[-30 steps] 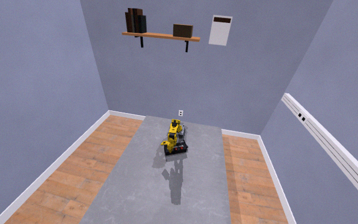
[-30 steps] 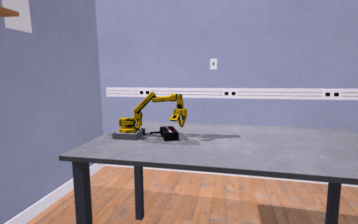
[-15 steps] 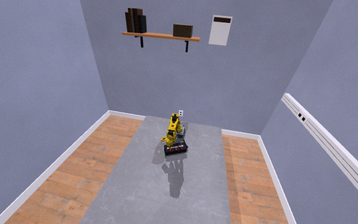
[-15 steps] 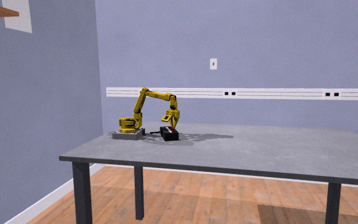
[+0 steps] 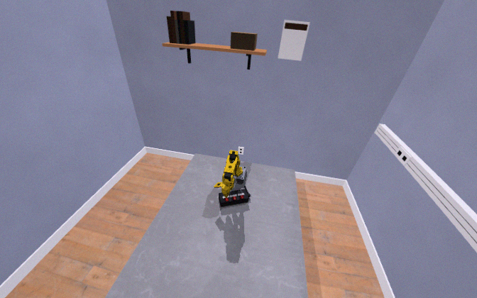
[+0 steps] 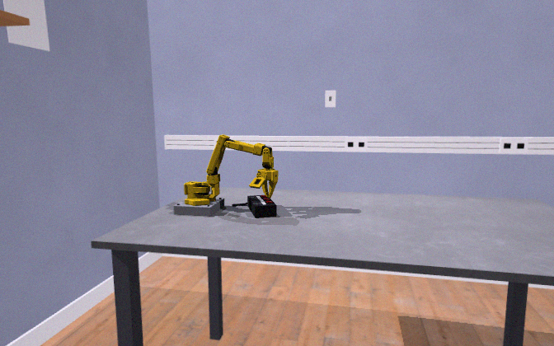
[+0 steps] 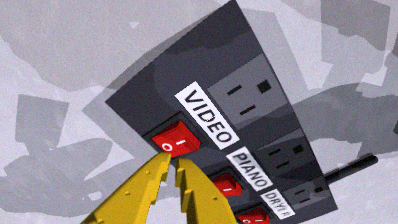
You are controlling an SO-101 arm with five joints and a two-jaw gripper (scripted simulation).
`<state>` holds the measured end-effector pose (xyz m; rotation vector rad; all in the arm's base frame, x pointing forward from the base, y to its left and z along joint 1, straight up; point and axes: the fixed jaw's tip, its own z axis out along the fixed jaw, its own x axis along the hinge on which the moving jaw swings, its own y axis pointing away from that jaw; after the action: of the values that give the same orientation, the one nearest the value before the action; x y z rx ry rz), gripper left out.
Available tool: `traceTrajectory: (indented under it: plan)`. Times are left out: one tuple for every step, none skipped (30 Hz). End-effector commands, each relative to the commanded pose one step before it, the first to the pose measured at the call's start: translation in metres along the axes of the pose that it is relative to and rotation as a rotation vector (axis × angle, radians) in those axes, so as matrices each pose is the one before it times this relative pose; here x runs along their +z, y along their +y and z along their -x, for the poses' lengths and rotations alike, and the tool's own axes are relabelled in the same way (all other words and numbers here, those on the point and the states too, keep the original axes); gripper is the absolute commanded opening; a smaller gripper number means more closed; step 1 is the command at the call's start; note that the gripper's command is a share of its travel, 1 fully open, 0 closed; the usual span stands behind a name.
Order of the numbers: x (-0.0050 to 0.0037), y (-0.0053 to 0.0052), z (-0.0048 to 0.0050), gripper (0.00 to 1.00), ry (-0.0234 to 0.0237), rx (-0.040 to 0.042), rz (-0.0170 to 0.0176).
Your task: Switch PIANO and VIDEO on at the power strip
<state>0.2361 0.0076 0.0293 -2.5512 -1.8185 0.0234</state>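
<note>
My claw (image 7: 170, 167) is shut tight on nothing, tips together like a single poker. The power strip (image 7: 210, 75) lies face up on the table (image 6: 400, 231), just in front of my base, its long axis running away and to the right of me in the wrist view. The VIDEO switch (image 7: 176, 139) sits right at my tips, just ahead of them; the PIANO switch (image 7: 226, 185) comes next along that row, to my right, so I judge a short push ahead suits VIDEO
</note>
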Motion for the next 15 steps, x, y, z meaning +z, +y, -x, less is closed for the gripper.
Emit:
traceTrajectory:
  plan:
    - [-0.002121,0.00062,0.001166,0.00,0.00632,-0.00156,0.01325]
    - [-0.000007,-0.00001,0.000003,0.00,0.00000,0.00000,0.00001]
    - [-0.000036,-0.00006,0.000026,0.00,0.00000,0.00000,-0.00001]
    - [-0.000087,-0.00015,0.000058,0.00,0.00000,0.00001,0.00001]
    - [-0.000142,-0.00025,0.000098,0.00,0.00000,0.00001,-0.00001]
    - [-0.000196,-0.00034,0.000134,0.00,0.00000,0.00001,0.00001]
    - [-0.000236,-0.00041,0.000165,0.00,0.00000,0.00002,-0.00001]
    - [-0.000263,-0.00046,0.000184,0.00,0.00000,0.00002,0.00001]
    - [-0.000269,-0.00048,0.000193,0.00,0.00000,0.00002,-0.00001]
    - [-0.000258,-0.00047,0.000185,0.00,0.00000,0.00002,0.00001]
    - [-0.000227,-0.00042,0.000167,0.00,0.00000,0.00002,-0.00001]
    - [-0.000186,-0.00034,0.000136,0.00,0.00000,0.00001,0.00001]
    - [-0.000133,-0.00025,0.000100,0.00,0.00000,0.00001,-0.00001]
    - [-0.000081,-0.00015,0.000060,0.00,0.00000,0.00001,0.00001]
    - [-0.000034,-0.00007,0.000027,0.00,0.00000,0.00000,-0.00001]
